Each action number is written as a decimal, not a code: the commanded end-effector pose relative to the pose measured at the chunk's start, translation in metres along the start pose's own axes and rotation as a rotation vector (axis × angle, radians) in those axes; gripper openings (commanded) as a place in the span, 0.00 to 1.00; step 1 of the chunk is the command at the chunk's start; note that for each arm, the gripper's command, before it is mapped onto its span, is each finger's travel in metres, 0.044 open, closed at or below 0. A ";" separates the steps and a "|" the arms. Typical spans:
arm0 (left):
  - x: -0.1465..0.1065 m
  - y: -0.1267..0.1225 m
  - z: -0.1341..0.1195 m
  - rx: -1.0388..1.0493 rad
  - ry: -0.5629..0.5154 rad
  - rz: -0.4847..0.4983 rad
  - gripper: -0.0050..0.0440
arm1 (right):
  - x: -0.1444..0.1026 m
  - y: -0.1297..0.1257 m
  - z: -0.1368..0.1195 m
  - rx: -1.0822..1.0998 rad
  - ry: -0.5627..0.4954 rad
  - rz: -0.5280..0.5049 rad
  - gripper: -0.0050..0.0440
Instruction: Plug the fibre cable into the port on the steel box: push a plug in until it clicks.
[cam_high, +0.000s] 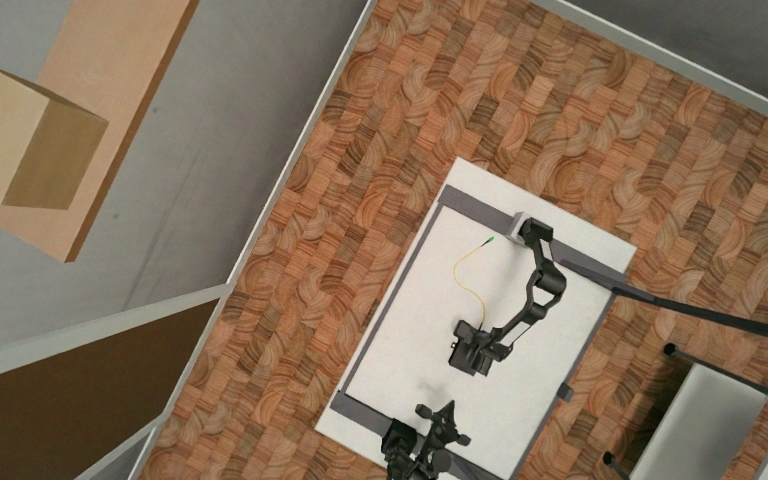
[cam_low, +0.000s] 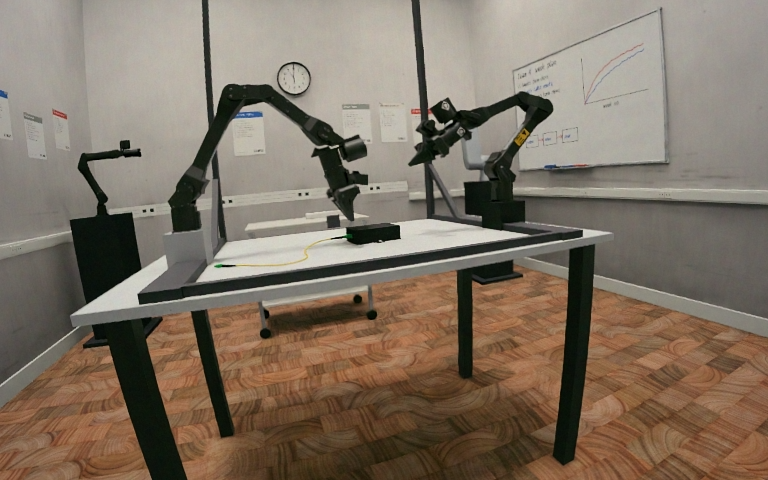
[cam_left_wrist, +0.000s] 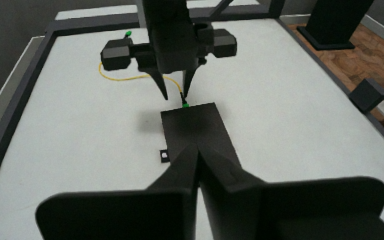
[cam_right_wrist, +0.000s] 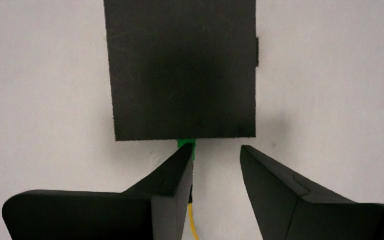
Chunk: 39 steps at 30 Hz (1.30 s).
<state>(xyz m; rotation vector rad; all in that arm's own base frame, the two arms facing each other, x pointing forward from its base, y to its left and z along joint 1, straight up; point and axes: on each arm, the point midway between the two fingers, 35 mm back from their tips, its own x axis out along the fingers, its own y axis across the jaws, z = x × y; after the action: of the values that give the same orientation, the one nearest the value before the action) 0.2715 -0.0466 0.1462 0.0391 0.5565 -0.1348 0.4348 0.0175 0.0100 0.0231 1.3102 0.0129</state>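
The dark steel box (cam_right_wrist: 182, 65) lies flat on the white table, also in the exterior view (cam_low: 373, 232). A green plug (cam_right_wrist: 186, 145) sits in its near edge, and the yellow cable (cam_right_wrist: 192, 220) runs back from it. My right gripper (cam_right_wrist: 216, 150) is open and hangs above the plug end of the box, with nothing between its fingers. The left wrist view shows it (cam_left_wrist: 174, 95) over the plug (cam_left_wrist: 183, 103). The cable's other green plug (cam_low: 218, 265) lies free on the table. My left gripper (cam_low: 416, 158) is shut and empty, held high and away from the box.
A dark frame rail (cam_low: 362, 263) runs around the table top. Two vertical posts (cam_low: 419, 107) stand behind the table. A small dark marker (cam_left_wrist: 164, 155) lies beside the box. A camera stand (cam_low: 104, 169) is off the table's far side.
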 end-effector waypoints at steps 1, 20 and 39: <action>-0.002 0.000 0.005 -0.002 -0.013 0.000 0.00 | -0.004 -0.003 0.005 -0.026 -0.117 0.017 0.38; -0.002 0.000 0.005 -0.002 -0.013 0.000 0.00 | 0.025 -0.002 0.000 -0.077 -0.393 0.033 0.38; -0.002 0.000 0.005 -0.002 -0.013 0.000 0.00 | 0.021 0.002 -0.022 -0.105 -0.666 0.045 0.38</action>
<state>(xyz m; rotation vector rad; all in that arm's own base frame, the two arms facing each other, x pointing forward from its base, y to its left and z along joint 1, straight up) 0.2715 -0.0466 0.1462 0.0391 0.5565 -0.1348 0.4254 0.0181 -0.0236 -0.0257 0.7178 0.0931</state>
